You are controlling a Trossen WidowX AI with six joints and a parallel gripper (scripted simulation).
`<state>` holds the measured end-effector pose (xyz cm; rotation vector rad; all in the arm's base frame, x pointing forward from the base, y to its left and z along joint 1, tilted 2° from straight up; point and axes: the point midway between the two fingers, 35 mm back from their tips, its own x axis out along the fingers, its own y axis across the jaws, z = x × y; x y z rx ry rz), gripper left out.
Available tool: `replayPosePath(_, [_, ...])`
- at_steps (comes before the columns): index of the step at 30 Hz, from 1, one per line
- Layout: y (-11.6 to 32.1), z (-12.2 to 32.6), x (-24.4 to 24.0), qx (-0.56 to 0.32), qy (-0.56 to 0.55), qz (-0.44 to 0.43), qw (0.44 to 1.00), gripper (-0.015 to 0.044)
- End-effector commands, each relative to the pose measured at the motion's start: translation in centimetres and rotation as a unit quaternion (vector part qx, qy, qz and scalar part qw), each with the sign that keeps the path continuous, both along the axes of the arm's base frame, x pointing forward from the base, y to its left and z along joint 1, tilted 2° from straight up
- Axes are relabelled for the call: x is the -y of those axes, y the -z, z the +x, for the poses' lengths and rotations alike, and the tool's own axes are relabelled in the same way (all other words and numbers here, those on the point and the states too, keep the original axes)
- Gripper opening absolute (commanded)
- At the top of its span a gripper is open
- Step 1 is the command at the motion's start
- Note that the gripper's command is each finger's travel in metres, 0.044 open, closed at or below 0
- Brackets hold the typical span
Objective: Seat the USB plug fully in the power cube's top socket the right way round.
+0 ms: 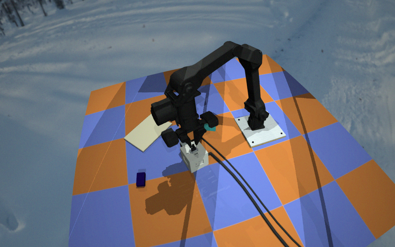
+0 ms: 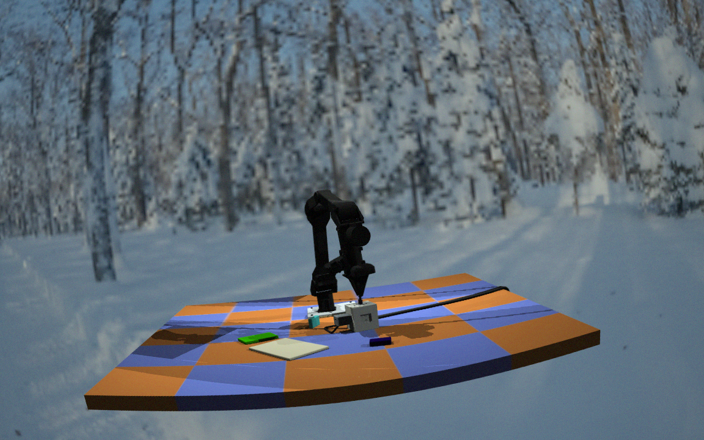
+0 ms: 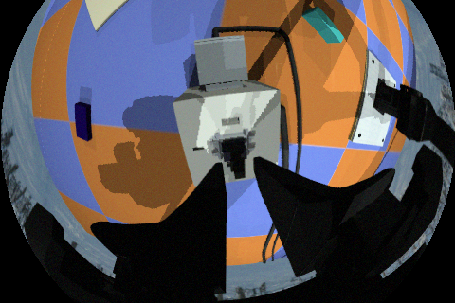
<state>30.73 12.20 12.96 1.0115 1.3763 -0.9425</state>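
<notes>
Reaching arm, top view: the black arm bends over from its base plate [image 1: 260, 130] and points the gripper [image 1: 192, 143] straight down over the power cube [image 1: 197, 159].
Fingers, top view: the two tips stand a little apart just above the cube's top face, on either side of the USB plug [image 1: 194, 149].
Plug, top view: a small dark piece sitting in the socket on the cube's top; how deep it sits cannot be told.
Cables, top view: two black cables [image 1: 238, 181] run from beside the cube toward the near edge of the checkered table [image 1: 285, 159].
Other things, top view: a cream board [image 1: 143, 132] lies to the left of the arm's wrist, a dark blue block [image 1: 141, 179] lies well apart on the left, and a teal block [image 1: 210, 127] shows partly behind the wrist.
Arm, exterior view: the gripper tapers to a point directly over the cube; the plug is too small to make out.
Other things, exterior view: a green block [image 2: 257, 338] lies just beside the cream board, toward the table's front.
Fingers, wrist view: both dark fingers are released, with a visible gap between them, and they grasp nothing.
Plug, wrist view: it stands in the cube's top face just beyond the fingertips, in line with the gap.
Cube, wrist view: upright on the table, with the cables curving past its right side.
</notes>
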Motion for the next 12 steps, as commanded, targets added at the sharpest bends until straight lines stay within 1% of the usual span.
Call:
replayPosePath(1, [-0.1,0.0,0.0,0.000,0.000,0.000,1.000,0.0095])
replayPosePath(12, [-1.2,0.0,0.0,0.000,0.000,0.000,1.000,0.0095])
